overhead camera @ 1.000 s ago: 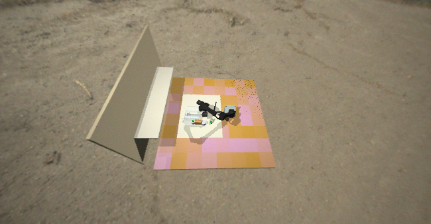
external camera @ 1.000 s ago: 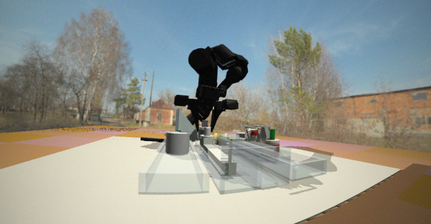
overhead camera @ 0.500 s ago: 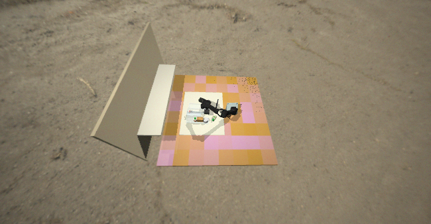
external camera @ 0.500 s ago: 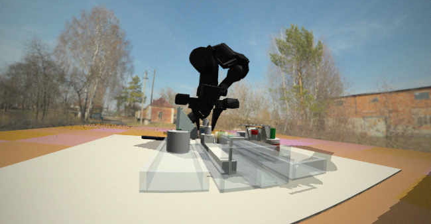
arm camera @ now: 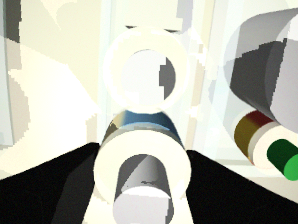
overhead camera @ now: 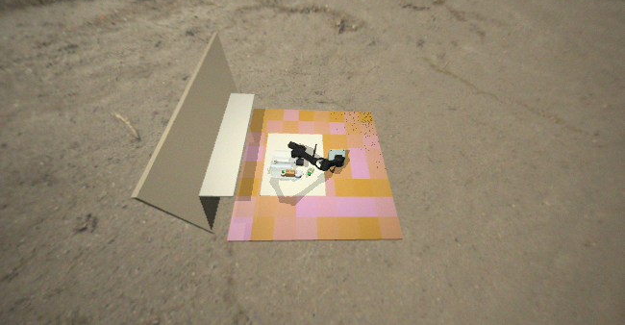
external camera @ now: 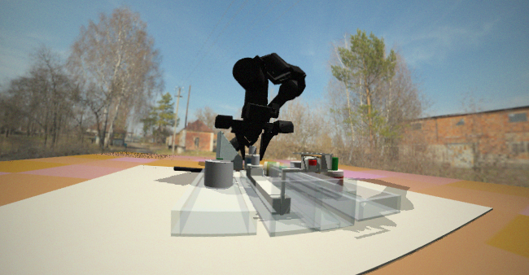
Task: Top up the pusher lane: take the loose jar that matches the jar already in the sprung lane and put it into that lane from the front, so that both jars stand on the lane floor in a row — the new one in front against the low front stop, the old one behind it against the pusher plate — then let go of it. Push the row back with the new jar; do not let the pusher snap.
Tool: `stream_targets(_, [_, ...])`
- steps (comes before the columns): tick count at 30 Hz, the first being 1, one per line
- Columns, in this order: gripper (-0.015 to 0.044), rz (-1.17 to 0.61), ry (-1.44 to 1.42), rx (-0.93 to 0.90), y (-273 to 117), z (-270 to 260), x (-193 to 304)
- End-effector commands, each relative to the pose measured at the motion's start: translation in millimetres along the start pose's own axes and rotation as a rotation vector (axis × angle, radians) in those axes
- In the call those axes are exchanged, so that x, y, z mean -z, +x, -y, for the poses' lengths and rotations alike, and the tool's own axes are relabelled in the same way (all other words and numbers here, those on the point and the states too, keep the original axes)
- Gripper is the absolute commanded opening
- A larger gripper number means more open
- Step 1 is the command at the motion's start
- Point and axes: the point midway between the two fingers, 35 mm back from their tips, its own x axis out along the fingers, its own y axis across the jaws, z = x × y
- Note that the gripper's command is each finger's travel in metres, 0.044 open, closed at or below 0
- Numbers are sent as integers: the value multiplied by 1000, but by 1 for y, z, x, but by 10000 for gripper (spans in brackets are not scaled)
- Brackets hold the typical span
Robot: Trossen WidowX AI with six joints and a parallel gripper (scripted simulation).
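My gripper point(external camera: 253, 159) point(arm camera: 142, 156) is shut on a jar point(arm camera: 145, 120) with a blue band, a cream shoulder and a grey knob. Another jar point(external camera: 255, 161) point(arm camera: 114, 72), seen from above as a cream ring with a pale knob, stands directly ahead in the clear sprung lane point(external camera: 272, 229). The held jar is in line with it and very close; I cannot tell whether they touch. The pusher's grey bar point(external camera: 266, 189) runs behind the standing jar. The held jar's base and the low front stop are hidden, so whether it stands on the lane floor does not show.
A large grey cylinder point(external camera: 218, 174) point(arm camera: 255, 70) is in the neighbouring lane. A green-knobbed jar point(arm camera: 245, 134) with a red and yellow band is near it, right in the wrist view. Another green-knobbed jar point(external camera: 334, 164) and a red item point(external camera: 312, 162) are across the clear lanes.
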Motion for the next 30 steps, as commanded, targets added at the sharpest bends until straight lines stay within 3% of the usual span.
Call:
stream_targets(1, [0,20,-13,-9,-2,-2,-6])
stream_targets(30, [0,20,-13,-9,2,-2,-8])
